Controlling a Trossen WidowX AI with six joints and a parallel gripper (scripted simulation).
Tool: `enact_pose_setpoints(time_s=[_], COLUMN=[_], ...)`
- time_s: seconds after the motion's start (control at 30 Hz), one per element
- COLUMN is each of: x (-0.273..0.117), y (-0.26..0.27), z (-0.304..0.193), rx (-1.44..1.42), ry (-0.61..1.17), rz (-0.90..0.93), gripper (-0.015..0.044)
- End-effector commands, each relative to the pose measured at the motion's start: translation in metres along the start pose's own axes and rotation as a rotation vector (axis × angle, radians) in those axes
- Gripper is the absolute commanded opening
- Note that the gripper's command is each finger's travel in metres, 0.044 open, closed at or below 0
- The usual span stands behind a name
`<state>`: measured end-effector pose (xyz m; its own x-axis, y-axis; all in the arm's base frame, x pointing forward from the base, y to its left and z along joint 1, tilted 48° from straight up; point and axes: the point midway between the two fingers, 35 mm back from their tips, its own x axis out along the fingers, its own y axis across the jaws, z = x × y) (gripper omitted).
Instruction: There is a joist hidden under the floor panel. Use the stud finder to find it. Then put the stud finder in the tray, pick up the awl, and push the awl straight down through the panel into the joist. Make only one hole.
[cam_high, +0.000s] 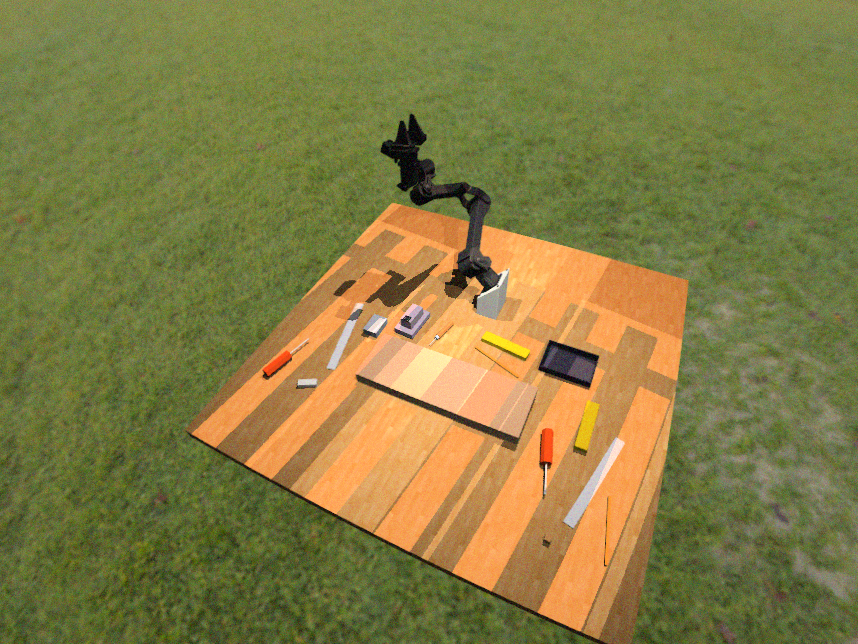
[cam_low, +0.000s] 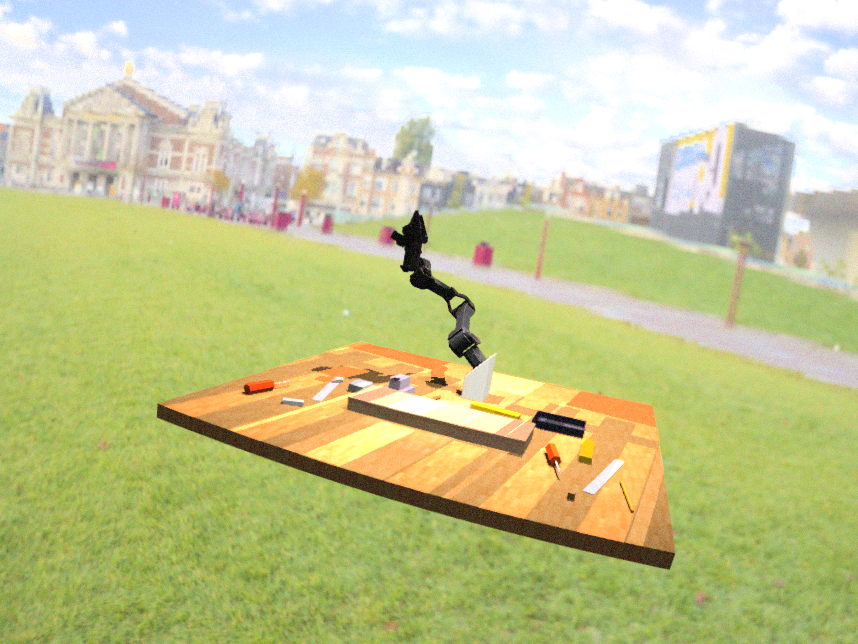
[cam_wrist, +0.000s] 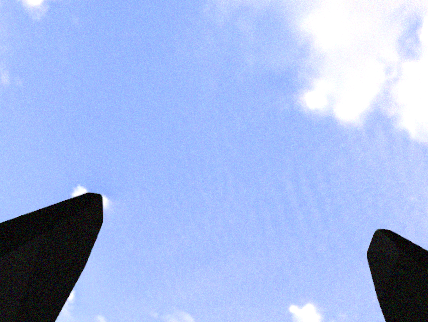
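Note:
The lavender stud finder stands on the table behind the panel's left end. The awl, small with an orange-brown handle, lies behind the panel, right of the stud finder. The floor panel is a raised, striped slab; no hole shows in it, and the joist is hidden. The black tray is right of the panel and looks empty. My gripper is open and empty, high above the table's back left, fingers pointing up; the wrist view shows only sky between them.
A white plate stands upright at the arm's base. Yellow bars lie behind the panel and near the tray. Red screwdrivers, metal strips and grey blocks lie around.

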<state>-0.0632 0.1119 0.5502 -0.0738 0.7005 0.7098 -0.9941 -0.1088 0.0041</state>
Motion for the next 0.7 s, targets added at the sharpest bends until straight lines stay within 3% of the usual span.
enact_pose_setpoints(time_s=[0.0,0.3,0.47,0.67], x=[0.000,-0.034,-0.081,-0.153], y=[-0.002,-0.119,-0.189,-0.253], z=[0.001,0.057,0.075,0.078], rx=[-0.003,-0.188,-0.326,-0.480], ry=[-0.007,-0.300,-0.383,-0.359], rz=[-0.006,-0.407,-0.737,-1.160], gripper=[0.0426,0.0440,0.0440,0.0440])
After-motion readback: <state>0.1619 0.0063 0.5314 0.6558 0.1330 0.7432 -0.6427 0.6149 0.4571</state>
